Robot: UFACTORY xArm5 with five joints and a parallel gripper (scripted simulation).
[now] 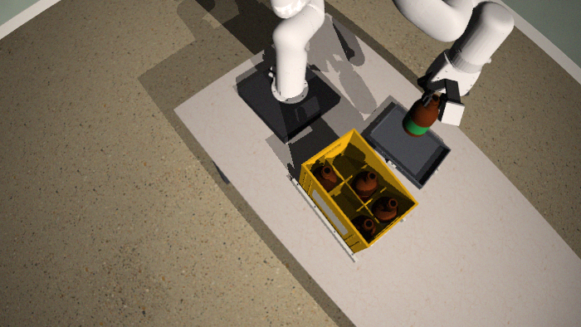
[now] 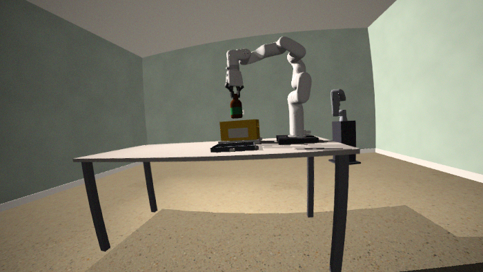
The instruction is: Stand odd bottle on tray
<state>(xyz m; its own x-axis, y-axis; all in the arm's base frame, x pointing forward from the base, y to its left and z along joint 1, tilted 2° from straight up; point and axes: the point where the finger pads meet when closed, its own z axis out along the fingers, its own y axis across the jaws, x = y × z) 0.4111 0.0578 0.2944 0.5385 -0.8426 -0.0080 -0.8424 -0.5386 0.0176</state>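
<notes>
My gripper [image 1: 435, 99] is shut on the neck of a brown bottle with a green label [image 1: 421, 116] and holds it upright, high above the dark tray [image 1: 407, 143]. In the side view the gripper [image 2: 234, 94] hangs the bottle [image 2: 236, 108] well above the table, over the tray [image 2: 234, 147]. The yellow crate [image 1: 358, 190] stands next to the tray, with a divider inside. Several brown bottles stand in its cells, such as one at the back left [image 1: 325, 176] and one at the front [image 1: 366, 225]. The cell nearest the tray at the back is empty.
The arm's black base [image 1: 288, 101] sits behind the crate. A grey device on a dark post [image 2: 341, 119] stands at the table's right edge. The crate [image 2: 239, 129] rests on thin white rails.
</notes>
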